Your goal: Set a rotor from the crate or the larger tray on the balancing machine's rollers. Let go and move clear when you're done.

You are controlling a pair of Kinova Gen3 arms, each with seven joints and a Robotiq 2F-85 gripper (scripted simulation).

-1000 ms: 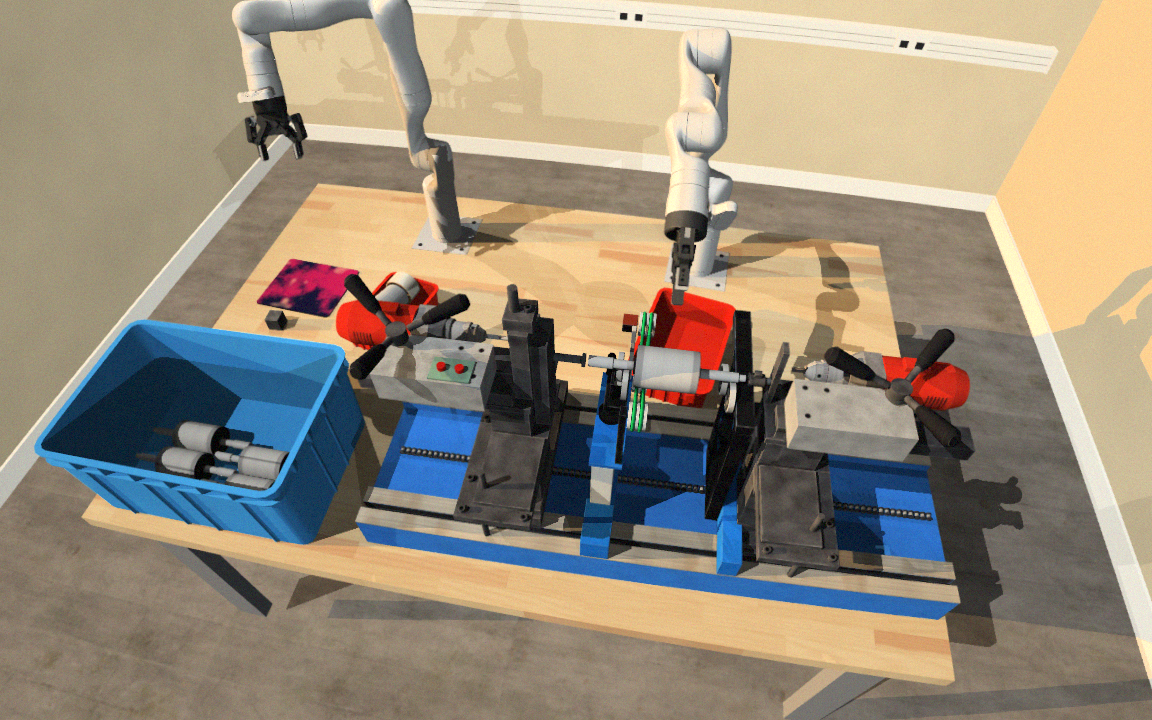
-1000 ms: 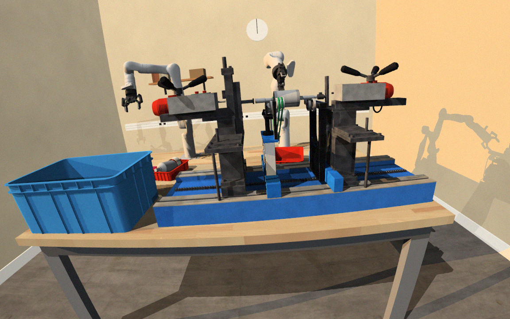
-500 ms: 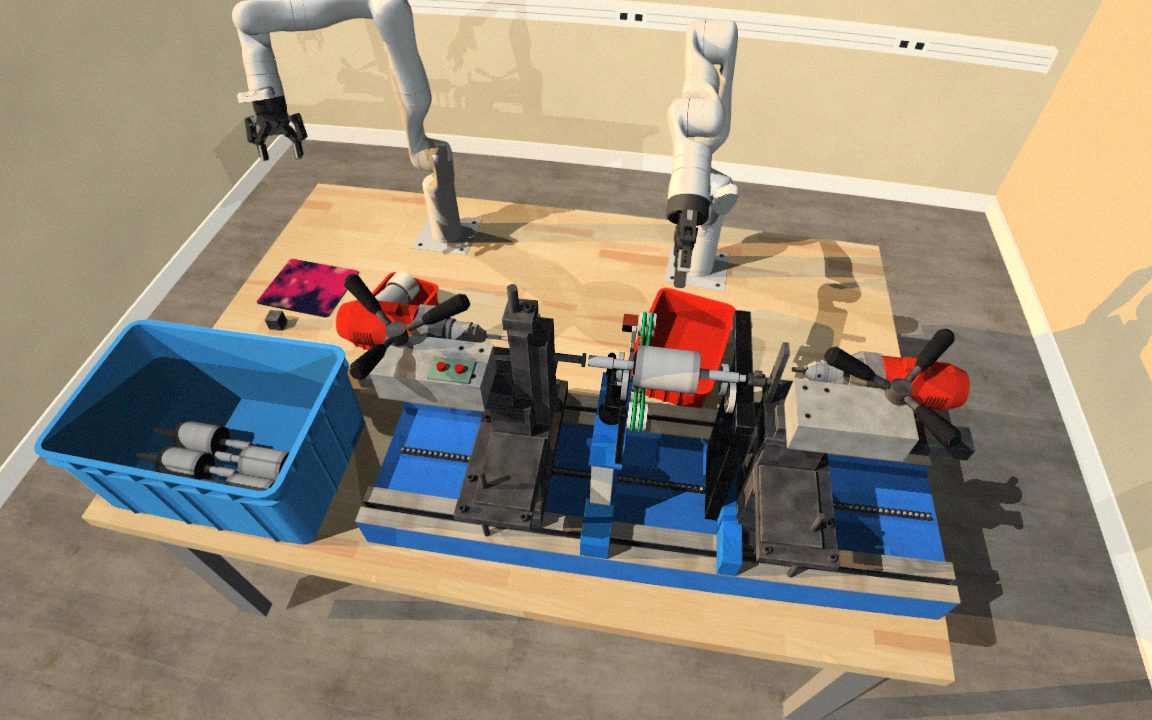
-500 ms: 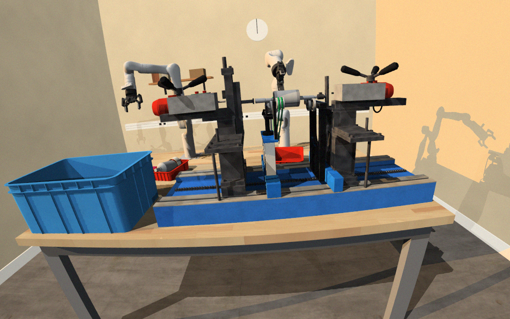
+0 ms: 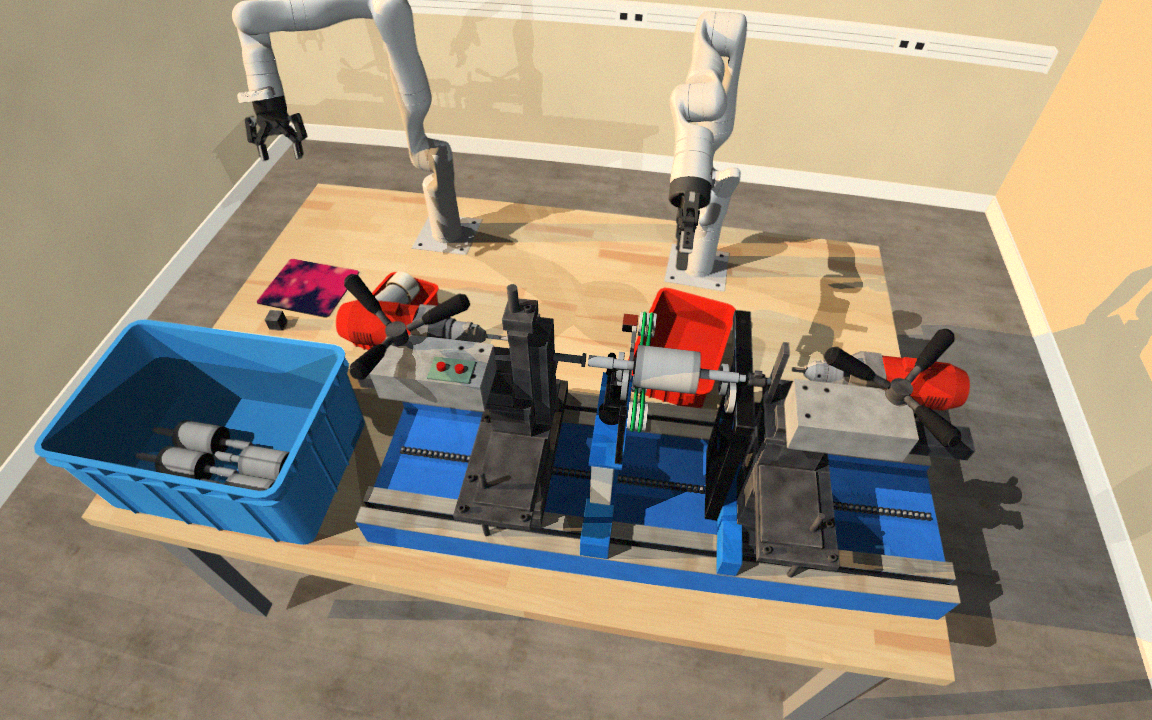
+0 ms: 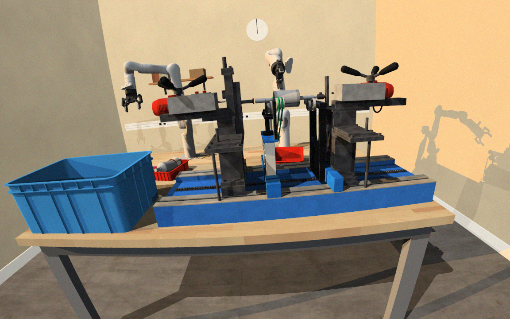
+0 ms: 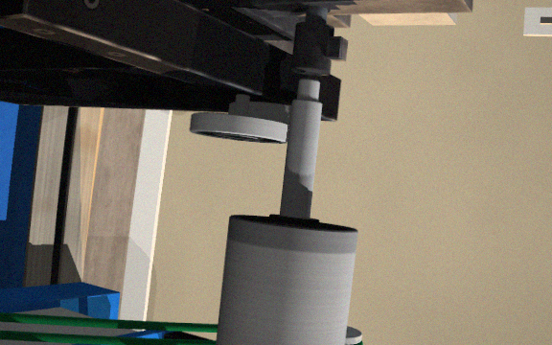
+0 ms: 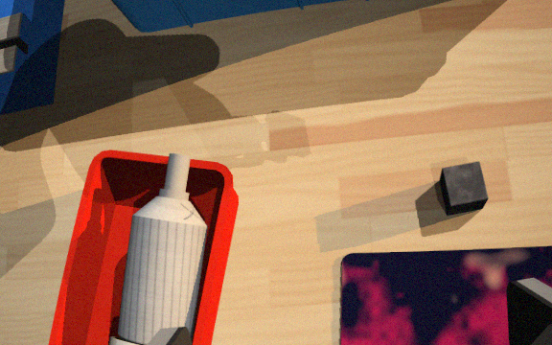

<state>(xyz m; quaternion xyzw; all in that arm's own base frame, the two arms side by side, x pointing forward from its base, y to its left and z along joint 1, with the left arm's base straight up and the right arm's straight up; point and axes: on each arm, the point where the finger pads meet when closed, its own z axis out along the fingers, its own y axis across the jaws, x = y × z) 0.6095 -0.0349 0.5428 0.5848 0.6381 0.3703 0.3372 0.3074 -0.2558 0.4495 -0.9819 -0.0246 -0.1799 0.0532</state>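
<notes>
A dark cube (image 5: 276,319) (image 8: 464,188) sits near a pink-and-navy mat (image 5: 308,287) (image 8: 448,297).

My left arm (image 5: 692,159) (image 6: 273,54) and right arm (image 5: 412,85) (image 6: 145,68) are smooth, off-white tubes with rounded elbows and fine seam lines around them. Each ends in a black, two-fingered tool; my right tool (image 5: 282,154) (image 6: 132,107) (image 8: 362,316) shows angular fingers, one topped by a flat grey strip. The left base plate (image 5: 717,282) and right base plate (image 5: 423,244) are pale grey, flat and four-cornered, with small dark spots near their corners.
</notes>
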